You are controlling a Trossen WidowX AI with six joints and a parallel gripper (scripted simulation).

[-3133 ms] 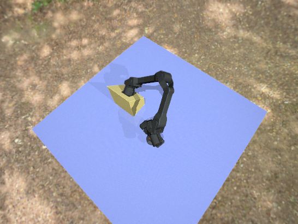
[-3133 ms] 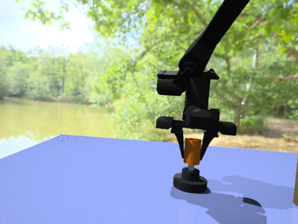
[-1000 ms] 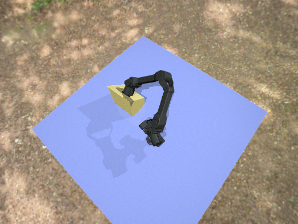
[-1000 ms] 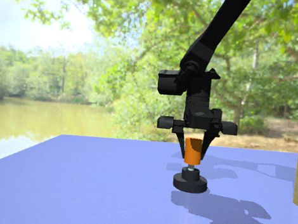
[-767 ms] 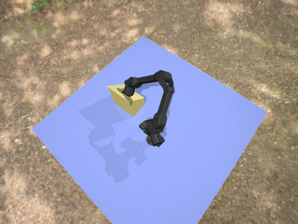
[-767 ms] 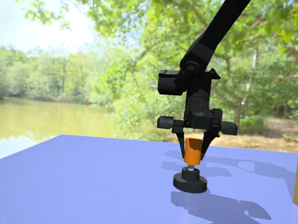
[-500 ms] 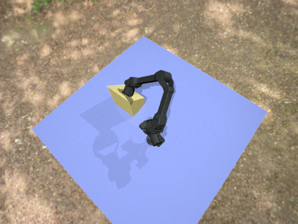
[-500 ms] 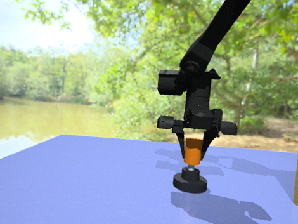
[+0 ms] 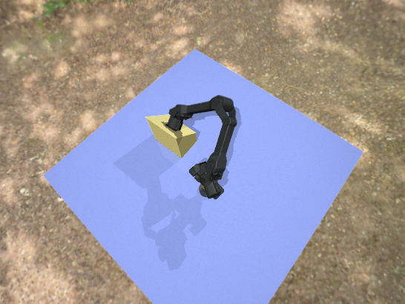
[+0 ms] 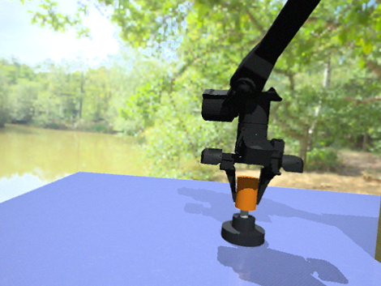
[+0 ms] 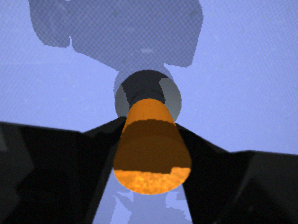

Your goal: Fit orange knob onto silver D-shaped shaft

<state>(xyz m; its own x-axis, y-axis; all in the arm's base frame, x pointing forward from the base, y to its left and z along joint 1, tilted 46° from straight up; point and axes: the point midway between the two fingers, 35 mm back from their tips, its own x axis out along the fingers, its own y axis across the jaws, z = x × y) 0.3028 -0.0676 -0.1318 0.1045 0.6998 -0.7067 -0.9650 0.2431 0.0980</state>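
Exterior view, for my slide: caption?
Hand holds knob just above shaft on pedestal, not seated.

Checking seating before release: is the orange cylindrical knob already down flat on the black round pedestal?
No. In the exterior view the orange cylindrical knob sits above the black round pedestal, with silver shaft showing between them.

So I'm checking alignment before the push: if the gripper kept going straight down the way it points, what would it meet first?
The gripper, shut on the orange knob, points down at the silver shaft. The knob's underside would probably meet the shaft first, then the pedestal. Whether the flats line up cannot be seen.
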